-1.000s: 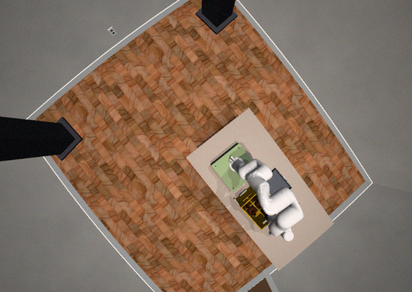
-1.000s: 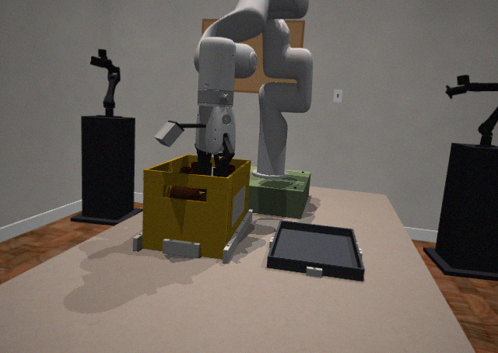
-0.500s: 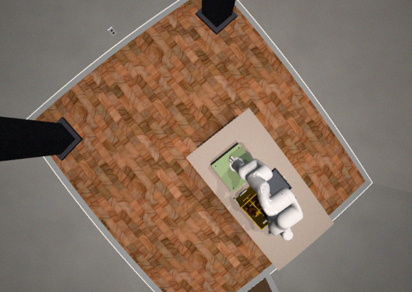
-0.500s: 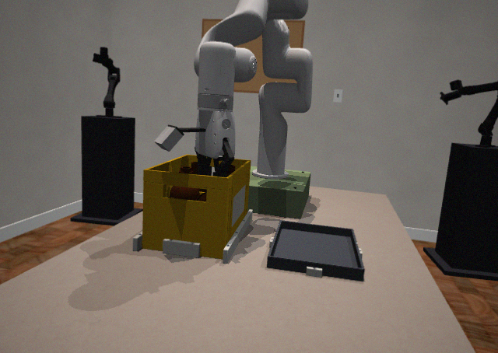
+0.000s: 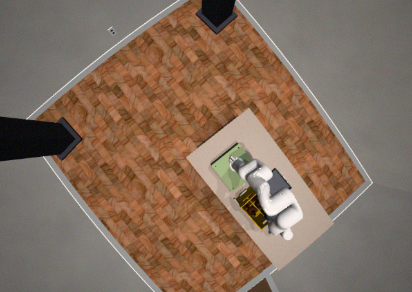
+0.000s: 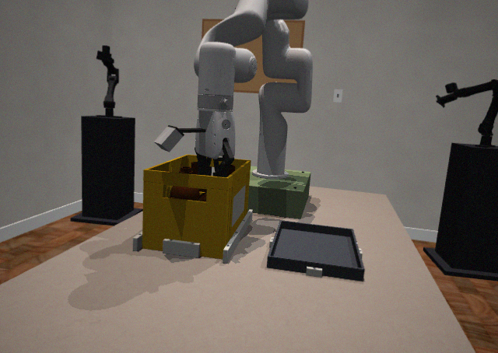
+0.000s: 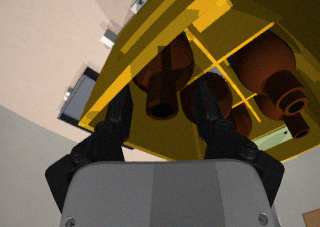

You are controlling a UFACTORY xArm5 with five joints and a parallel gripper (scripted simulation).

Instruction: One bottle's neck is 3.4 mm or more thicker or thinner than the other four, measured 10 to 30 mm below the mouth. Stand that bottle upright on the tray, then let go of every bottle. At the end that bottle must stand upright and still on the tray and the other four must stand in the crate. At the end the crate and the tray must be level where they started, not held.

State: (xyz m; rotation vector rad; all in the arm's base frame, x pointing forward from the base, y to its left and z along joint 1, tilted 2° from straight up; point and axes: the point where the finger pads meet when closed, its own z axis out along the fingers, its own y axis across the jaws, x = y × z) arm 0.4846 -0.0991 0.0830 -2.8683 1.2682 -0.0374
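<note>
The yellow crate (image 5: 262, 227) (image 6: 180, 221) (image 7: 290, 12) stands level on the table and holds several brown bottles. My gripper (image 6: 212, 171) (image 7: 162, 92) is open, pointing down into the crate; the arm hides it in the top view. In the wrist view one bottle (image 7: 162, 101) shows between the fingers with a gap on both sides. A second bottle (image 7: 215, 94) is partly behind the right finger. Another bottle (image 7: 265, 62) stands across the divider, with more bottles partly hidden beside it. Neck thicknesses cannot be compared surely. The dark tray (image 5: 279, 181) (image 6: 317, 246) (image 7: 80, 99) lies level, with no bottle visible on it.
Low grey stops (image 6: 180, 248) sit around the crate's foot, and small ones (image 6: 313, 271) around the tray. The green base block (image 5: 221, 169) (image 6: 277, 198) stands behind the crate. Crate walls and yellow dividers (image 7: 237, 94) are close to the fingers.
</note>
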